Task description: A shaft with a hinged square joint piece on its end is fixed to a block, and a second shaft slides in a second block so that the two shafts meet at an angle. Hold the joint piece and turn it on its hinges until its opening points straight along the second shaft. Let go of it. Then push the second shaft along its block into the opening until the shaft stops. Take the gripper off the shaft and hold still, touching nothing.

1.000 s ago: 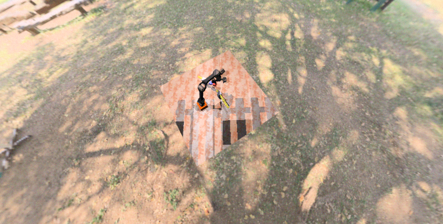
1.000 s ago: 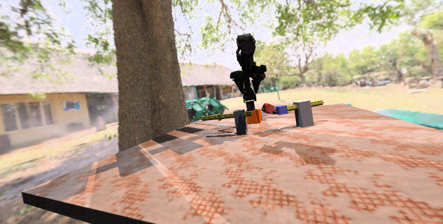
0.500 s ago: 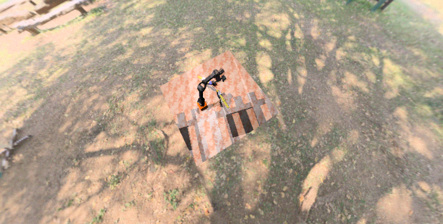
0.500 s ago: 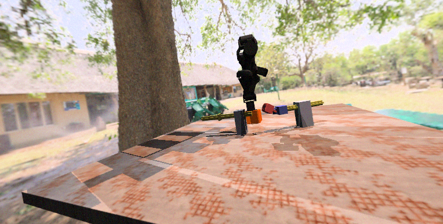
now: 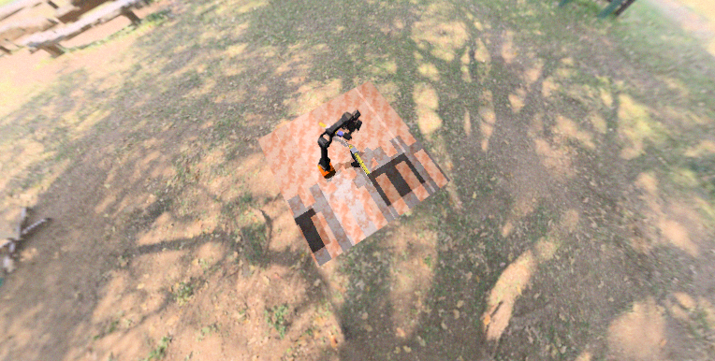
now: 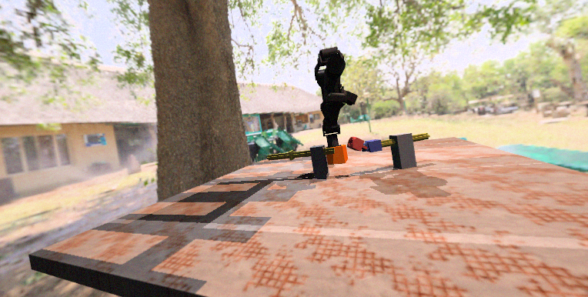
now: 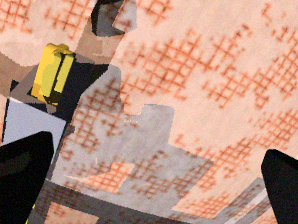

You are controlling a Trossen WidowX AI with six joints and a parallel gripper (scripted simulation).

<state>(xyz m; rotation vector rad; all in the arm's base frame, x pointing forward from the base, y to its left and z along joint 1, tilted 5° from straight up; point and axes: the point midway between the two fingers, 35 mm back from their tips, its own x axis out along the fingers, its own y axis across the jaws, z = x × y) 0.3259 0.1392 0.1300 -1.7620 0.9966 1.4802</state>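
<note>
My gripper (image 7: 162, 153) is open and empty, high above the table; its left finger overlaps the grey second block (image 7: 30, 120) (image 6: 319, 162) (image 5: 354, 150) in the wrist view. The yellow second shaft (image 7: 52, 75) (image 6: 288, 155) (image 5: 362, 164) passes through that block, its short end sticking out towards the joint. The red joint piece (image 6: 354, 143) is tilted at the blue hinge part (image 6: 373, 145) (image 5: 340, 134), on the first shaft (image 6: 421, 136) (image 5: 322, 124) in the grey first block (image 6: 404, 151). A gap shows between shaft end and red piece. Where its opening points is unclear.
The orange arm base (image 6: 339, 154) (image 5: 327, 170) stands behind the second block in the exterior view. The arm (image 5: 324, 151) (image 6: 331, 89) reaches over the joint area. Dark shadows and stripes lie on the patterned table (image 5: 344, 228) (image 6: 370, 253).
</note>
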